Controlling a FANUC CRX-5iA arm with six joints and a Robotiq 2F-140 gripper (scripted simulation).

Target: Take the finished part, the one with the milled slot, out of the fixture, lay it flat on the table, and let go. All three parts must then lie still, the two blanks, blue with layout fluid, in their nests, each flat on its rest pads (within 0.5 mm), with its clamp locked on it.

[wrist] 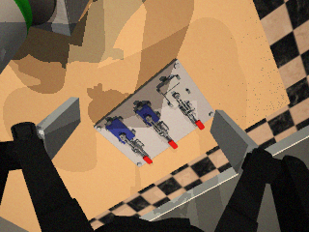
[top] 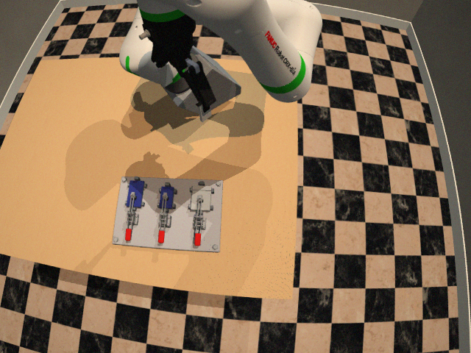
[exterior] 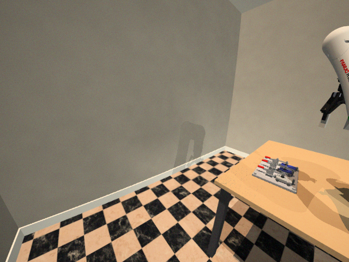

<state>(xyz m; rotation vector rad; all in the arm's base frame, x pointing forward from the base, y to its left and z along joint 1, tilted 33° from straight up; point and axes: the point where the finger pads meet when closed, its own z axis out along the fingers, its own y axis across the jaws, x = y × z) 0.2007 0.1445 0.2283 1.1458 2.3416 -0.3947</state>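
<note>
Overhead, the black two-finger hand hangs high above the pale wooden counter, its grey-padded fingers spread wide with nothing between them. That height seems chosen to keep the whole grey metal fixture plate in the wrist camera's sight before any descent begins.

On the plate three nests sit in a row, each with a toggle clamp ending in a red handle. Two dark blue rectangular blanks fill the left and middle nests as the top view shows them. The pale grey finished part lies in the right nest, its clamp arm reaching over it; the milled slot is too small to make out. All three clamps look down, so the one over the finished part will likely need releasing first, without disturbing its blue neighbour just beside it.

Around the plate the counter shows only broad overlapping shadows of the white arm, which suggests room for laying the part flat. The counter stands on a dark leg over a black-and-tan checkered floor, near plain grey walls with a white skirting board.
</note>
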